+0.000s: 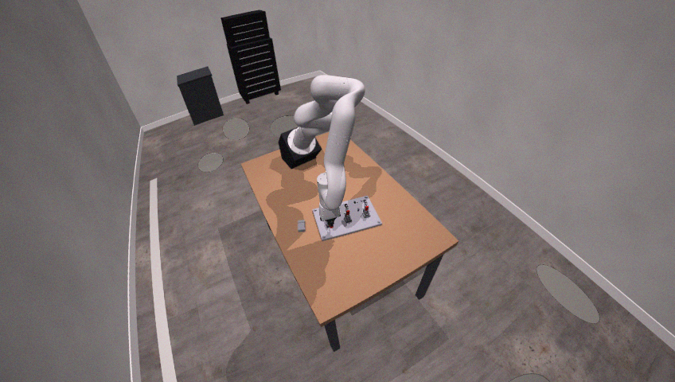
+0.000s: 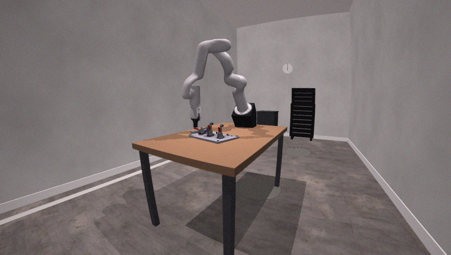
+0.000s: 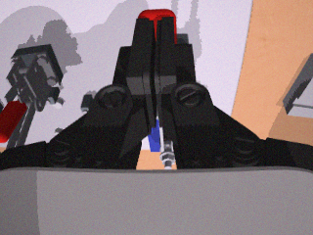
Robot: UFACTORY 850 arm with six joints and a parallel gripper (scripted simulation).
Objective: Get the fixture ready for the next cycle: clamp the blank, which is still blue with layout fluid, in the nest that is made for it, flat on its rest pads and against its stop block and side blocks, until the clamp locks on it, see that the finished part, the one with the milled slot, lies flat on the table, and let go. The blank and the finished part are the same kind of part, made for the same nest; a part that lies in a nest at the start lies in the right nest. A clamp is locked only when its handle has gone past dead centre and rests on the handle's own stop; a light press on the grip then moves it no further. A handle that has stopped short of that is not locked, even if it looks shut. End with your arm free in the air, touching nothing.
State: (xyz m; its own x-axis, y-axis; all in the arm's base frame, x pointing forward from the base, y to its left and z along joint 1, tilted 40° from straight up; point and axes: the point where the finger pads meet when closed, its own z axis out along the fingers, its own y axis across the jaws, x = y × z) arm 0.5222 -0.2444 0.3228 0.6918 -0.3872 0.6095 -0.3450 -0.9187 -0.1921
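Right now the black pincer [image 3: 156,26] is pressed together, holding nothing, above one flat grey metal plate [image 1: 369,222] with three red-handled clamps; one small grey block [image 1: 301,225] lies beside it.

White rounded arm [image 1: 337,142] on black cubic base [image 1: 297,150], black gripper [image 3: 156,33], two round finger screws, grey wrist housing.

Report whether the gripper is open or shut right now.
Shut, holding nothing. In the wrist view the gripper has its two black fingers pressed together, with a red clamp grip just beyond their tips.
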